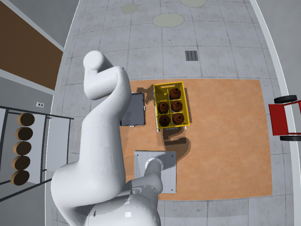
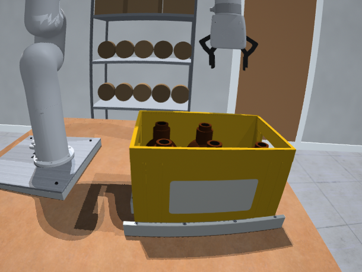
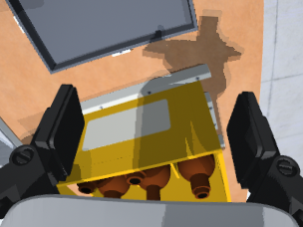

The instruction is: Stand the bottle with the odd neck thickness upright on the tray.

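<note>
The exterior view shows the gripper (image 2: 228, 68) (image 3: 156, 107) raised above the far side of the crate (image 2: 212, 148) (image 3: 150, 166) (image 1: 186, 106), its fingers spread wide with nothing between them; the top view hides it behind the white arm (image 1: 101, 148) (image 2: 45, 98). From above, all five brown bottles can be counted in the yellow crate, each in its own compartment, while the exterior view shows only their upper parts past the near wall. In the top view, the left column holds two bottles, with its uppermost compartment empty, and the right column holds three. Which bottle has the odd neck cannot be told, but it is among these five, in the crate. The dark gray tray (image 1: 135, 109) (image 3: 120, 30) lies on the desk (image 1: 229, 138) (image 2: 98, 252) (image 3: 239, 30) beside the crate, apart from it; the arm covers part of it in the top view, and no bottle shows on its visible part. Pale rails (image 2: 205, 228) (image 3: 174, 82) run along the crate's foot. The arm's base plate (image 1: 172, 190) (image 2: 89, 144) is near the crate, and a shelf rack (image 1: 43, 148) (image 2: 91, 74) with round brown pieces stands beyond the desk.
</note>
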{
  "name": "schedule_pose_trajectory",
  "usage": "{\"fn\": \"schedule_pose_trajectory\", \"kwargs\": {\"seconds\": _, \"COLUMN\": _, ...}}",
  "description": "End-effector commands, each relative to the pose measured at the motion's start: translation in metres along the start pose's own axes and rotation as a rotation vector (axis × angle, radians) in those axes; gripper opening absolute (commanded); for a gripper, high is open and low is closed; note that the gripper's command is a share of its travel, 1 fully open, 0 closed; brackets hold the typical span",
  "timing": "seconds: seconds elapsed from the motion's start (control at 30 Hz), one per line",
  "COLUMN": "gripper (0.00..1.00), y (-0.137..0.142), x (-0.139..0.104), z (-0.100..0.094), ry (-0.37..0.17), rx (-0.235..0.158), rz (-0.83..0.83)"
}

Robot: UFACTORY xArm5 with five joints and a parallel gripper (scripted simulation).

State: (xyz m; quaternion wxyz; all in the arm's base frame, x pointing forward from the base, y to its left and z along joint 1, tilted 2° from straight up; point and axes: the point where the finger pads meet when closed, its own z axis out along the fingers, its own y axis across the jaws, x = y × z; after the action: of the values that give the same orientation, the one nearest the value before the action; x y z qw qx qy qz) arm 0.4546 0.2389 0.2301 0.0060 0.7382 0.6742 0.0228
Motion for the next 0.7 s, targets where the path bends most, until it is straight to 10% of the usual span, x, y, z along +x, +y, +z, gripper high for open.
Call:
{"fn": "schedule_pose_trajectory", "kwargs": {"seconds": 0.0, "gripper": 1.0, "y": 0.001, "x": 0.001, "z": -0.002, "ry": 0.002, "rx": -0.004, "rz": 0.0}}
{"fn": "schedule_pose_trajectory", "kwargs": {"seconds": 0.57, "gripper": 1.0, "y": 0.001, "x": 0.0, "z": -0.002, "ry": 0.002, "rx": -0.004, "rz": 0.001}}
{"fn": "schedule_pose_trajectory", "kwargs": {"seconds": 0.67, "gripper": 1.0, "y": 0.015, "x": -0.039, "z": 0.0, "ry": -0.006, "rx": 0.003, "rz": 0.052}}
